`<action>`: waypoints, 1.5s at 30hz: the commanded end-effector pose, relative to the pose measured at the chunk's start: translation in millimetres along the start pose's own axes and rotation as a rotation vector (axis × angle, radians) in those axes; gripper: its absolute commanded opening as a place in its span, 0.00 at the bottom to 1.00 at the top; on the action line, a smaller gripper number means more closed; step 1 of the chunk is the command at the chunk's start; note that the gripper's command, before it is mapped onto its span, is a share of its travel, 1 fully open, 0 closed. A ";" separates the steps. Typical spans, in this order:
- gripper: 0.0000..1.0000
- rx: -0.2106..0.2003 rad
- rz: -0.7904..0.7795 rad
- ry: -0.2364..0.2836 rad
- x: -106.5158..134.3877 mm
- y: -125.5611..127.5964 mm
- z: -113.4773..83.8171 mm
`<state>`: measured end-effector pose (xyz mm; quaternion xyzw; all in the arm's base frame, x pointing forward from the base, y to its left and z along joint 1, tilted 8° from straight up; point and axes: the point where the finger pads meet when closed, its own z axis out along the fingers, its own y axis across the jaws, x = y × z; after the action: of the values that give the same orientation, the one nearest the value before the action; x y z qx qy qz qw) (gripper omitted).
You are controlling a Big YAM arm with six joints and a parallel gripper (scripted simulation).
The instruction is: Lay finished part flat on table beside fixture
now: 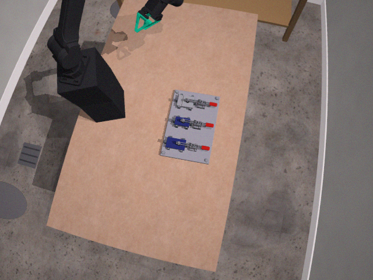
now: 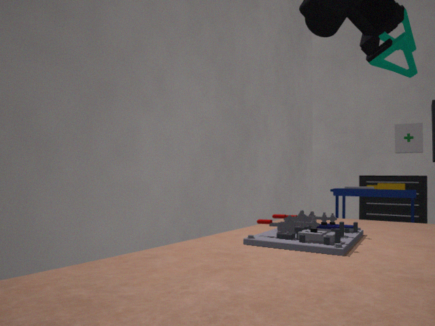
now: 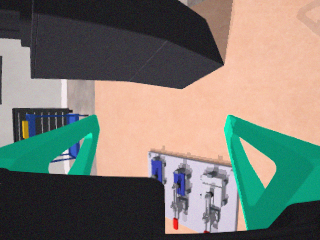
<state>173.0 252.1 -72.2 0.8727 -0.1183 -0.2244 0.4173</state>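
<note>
The finished part (image 1: 180, 101) (image 2: 308, 236) (image 3: 216, 181), pale grey, sits at one end of the grey fixture plate (image 1: 183, 156) (image 2: 295, 246) (image 3: 230, 212). A toggle clamp reaches over it, its black tip apparently down on the part. A blue blank (image 1: 176, 121) (image 3: 178, 176) sits in the middle station and another blue blank (image 1: 171, 142) (image 3: 156, 166) at the far end, each under its own clamp. My gripper (image 1: 148, 25) (image 3: 161, 121) is open with nothing between its green fingers. It hangs high above the table, well away from the fixture.
Red clamp handles (image 1: 213, 104) (image 2: 264, 221) (image 3: 175, 224) point away from the arm's base side. The black arm pedestal (image 1: 99, 93) (image 3: 125, 50) stands at the table's edge. The tan table top (image 1: 135, 186) (image 2: 175, 280) (image 3: 130, 140) surrounds the fixture.
</note>
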 end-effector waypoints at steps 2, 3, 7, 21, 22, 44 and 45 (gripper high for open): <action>1.00 0.007 -0.001 0.003 -0.4 0.2 -3.0; 1.00 0.007 -0.001 0.003 -0.4 0.2 -3.0; 1.00 0.007 -0.001 0.003 -0.4 0.2 -3.0; 1.00 0.035 0.028 -0.014 6.1 -0.5 -0.8; 1.00 0.051 0.038 -0.019 8.6 -1.1 -0.7; 1.00 0.841 0.826 -0.522 195.6 -20.2 82.1; 1.00 0.846 0.832 -0.525 195.6 -20.2 82.1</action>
<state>286.3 143.2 -187.7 0.7906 -0.5675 -0.2122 0.0892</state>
